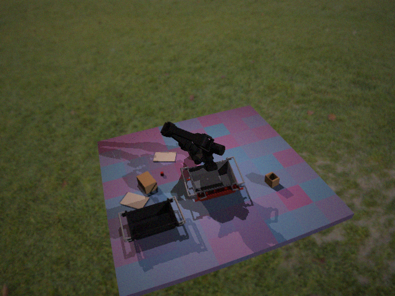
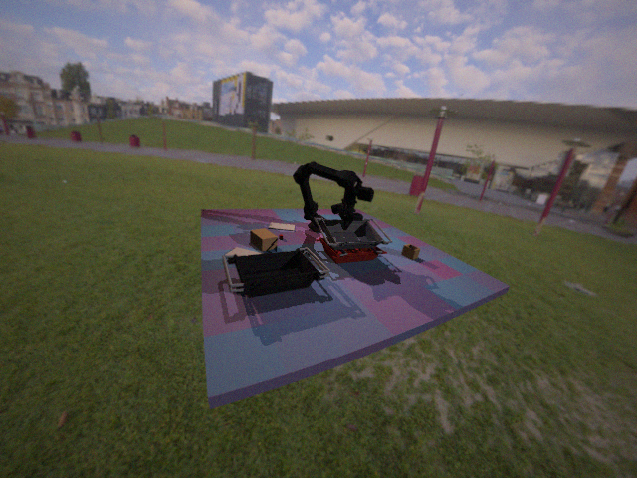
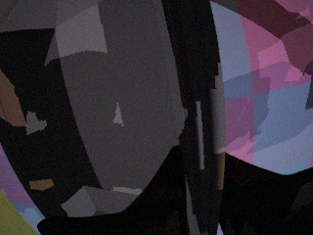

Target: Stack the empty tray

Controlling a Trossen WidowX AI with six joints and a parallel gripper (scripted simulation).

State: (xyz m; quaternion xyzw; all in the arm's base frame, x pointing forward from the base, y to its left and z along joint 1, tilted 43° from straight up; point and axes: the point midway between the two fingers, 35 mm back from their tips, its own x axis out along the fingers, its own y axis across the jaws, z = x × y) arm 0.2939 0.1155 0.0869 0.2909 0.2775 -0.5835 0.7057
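The hand (image 1: 210,166) (image 2: 351,222) is clamped on the far wall of the grey tray (image 1: 207,180) (image 2: 349,234) (image 3: 122,98), which it holds over the red tray (image 1: 220,193) (image 2: 352,253) on the tabletop (image 1: 229,242) (image 2: 309,329). Whether the grey tray already bears on the red one's bars cannot be told, since its body hides them. The likeliest trouble is a drop: if either bar is not swung fully in, or the grey tray comes down off centre, one side could slip past its support and sink onto the load. Because the grip is on one long wall only, the near side could sag, so that the tray lands tilted and rocks when the fingers part. Opening the hand while the tray is still high could also jolt it off a bar, and fingers dragging on the wall could pull it askew as they withdraw. The grey tray looks like an open, rectangular box with sloping walls and a pale wire bar standing out at each end; the red one beneath shows only a ribbed near side, its blocks out of sight. A black tray (image 1: 151,232) (image 2: 278,280) with similar bars stands well apart, near a brown box (image 1: 146,181) (image 2: 263,239).
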